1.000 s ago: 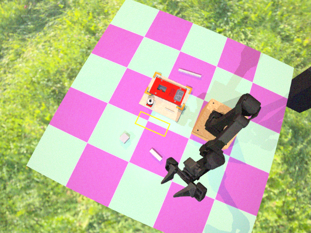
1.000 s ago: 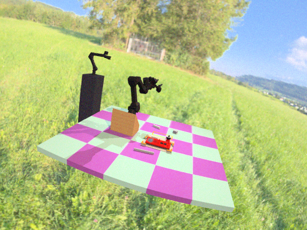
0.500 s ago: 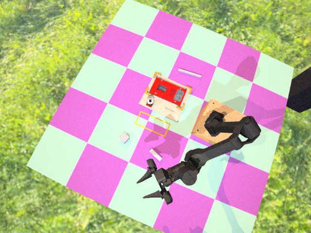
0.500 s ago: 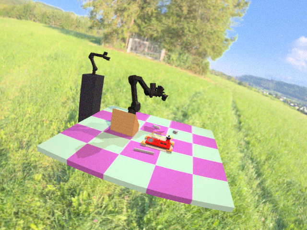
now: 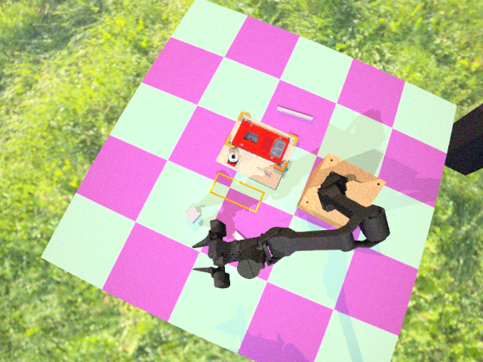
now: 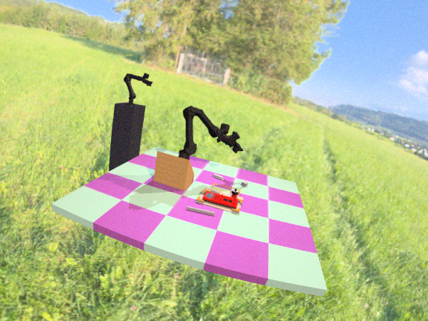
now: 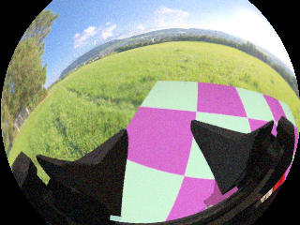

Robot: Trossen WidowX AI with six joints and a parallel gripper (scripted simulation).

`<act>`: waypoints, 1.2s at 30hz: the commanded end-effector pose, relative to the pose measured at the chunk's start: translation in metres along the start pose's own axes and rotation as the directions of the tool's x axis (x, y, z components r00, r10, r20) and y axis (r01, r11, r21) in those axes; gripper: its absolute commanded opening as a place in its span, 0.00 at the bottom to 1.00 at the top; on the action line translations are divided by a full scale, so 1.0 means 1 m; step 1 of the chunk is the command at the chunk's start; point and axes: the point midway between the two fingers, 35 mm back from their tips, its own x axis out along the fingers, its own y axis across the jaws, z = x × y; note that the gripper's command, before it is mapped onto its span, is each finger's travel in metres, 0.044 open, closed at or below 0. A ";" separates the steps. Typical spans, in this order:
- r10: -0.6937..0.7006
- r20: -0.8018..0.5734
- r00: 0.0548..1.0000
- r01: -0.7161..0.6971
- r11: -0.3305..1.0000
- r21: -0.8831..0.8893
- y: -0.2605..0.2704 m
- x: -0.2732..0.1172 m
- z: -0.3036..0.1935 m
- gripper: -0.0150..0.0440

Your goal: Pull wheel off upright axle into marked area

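Observation:
The wheel (image 5: pixel 235 157) (image 6: pixel 235 191) sits on its upright axle at one corner of the board (image 5: pixel 249 170). It looks like a pale ring with a dark centre from above and dark from the side. The axle itself is mostly hidden. The marked area (image 5: pixel 232 201) is a yellow outlined rectangle on the table beside the board, with nothing in it. My gripper (image 5: pixel 193 258) (image 6: pixel 239 150) (image 7: pixel 160 129) is open and empty, high above the table and well away from the wheel. The wheel is not visible in the wrist view.
A red block (image 5: pixel 269 141) (image 6: pixel 219 197) lies on the board between orange corner brackets. A long pale bar (image 5: pixel 294 113) (image 6: pixel 200 210), a small pale block (image 5: pixel 192 214) (image 6: pixel 244 184) and a short bar (image 6: pixel 217 176) lie around it. A wooden wedge (image 5: pixel 364 191) (image 6: pixel 172 171) stands by the arm's base.

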 end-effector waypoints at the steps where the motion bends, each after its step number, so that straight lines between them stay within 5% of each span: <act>1: -0.053 -0.039 0.998 0.053 0.999 0.011 -0.019 0.009 -0.004 0.76; 12: -0.334 -0.213 0.918 0.354 0.933 0.061 -0.119 0.027 -0.023 0.76; 21: -0.503 -0.458 0.733 0.637 0.743 0.203 -0.214 0.017 -0.046 0.76; 30: -0.510 -0.705 0.492 0.868 0.342 0.359 -0.299 -0.024 -0.065 0.76; 36: -0.380 -0.848 0.369 0.903 -0.069 0.424 -0.343 -0.066 -0.073 0.76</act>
